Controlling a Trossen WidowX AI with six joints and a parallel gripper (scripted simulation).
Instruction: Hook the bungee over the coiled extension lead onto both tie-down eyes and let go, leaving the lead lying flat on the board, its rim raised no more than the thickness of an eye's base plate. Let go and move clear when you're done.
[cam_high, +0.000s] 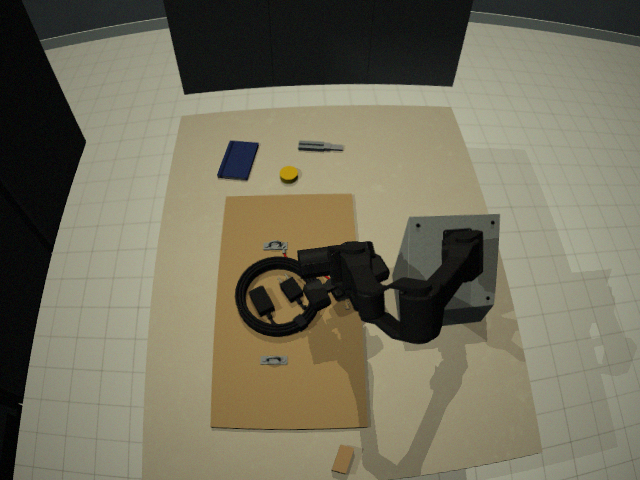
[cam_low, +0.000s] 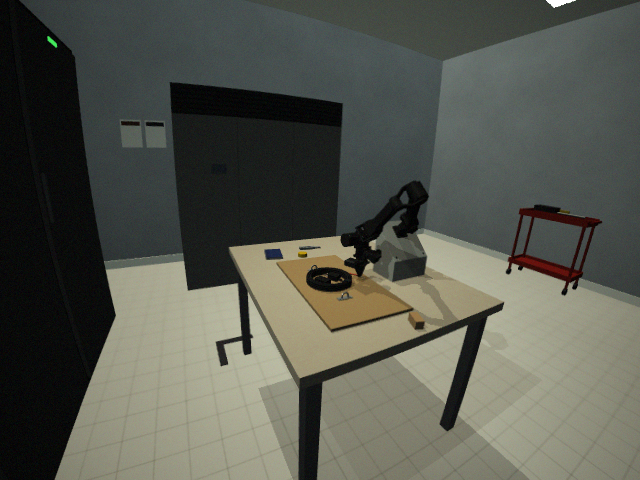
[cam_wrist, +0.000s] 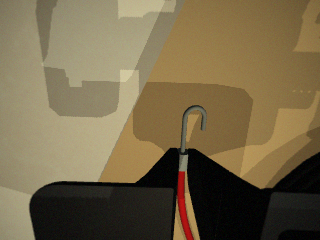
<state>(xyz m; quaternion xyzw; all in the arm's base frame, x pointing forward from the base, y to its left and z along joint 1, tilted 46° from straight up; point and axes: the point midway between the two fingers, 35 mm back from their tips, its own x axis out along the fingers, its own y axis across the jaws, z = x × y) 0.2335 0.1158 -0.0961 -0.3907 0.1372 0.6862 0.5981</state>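
Observation:
The black coiled extension lead (cam_high: 269, 300) lies on the brown board (cam_high: 289, 320), with its plug blocks inside the ring. One tie-down eye (cam_high: 275, 244) is at the far side of the coil and another (cam_high: 273, 360) at the near side. My gripper (cam_wrist: 181, 155) is shut on the red bungee (cam_wrist: 184, 200) just below its grey metal hook (cam_wrist: 192, 125), which sticks out past the fingertips. The gripper is low at the coil's right edge (cam_high: 330, 289), near the board's right edge. A short red piece of bungee (cam_high: 285, 253) shows beside the far eye. The rest of the bungee is hidden under my arm.
A blue notebook (cam_high: 237, 160), a yellow disc (cam_high: 288, 173) and a grey tool (cam_high: 320, 146) lie beyond the board. A small wooden block (cam_high: 343, 458) sits at the table's front edge. The grey robot base (cam_high: 449, 263) stands to the right.

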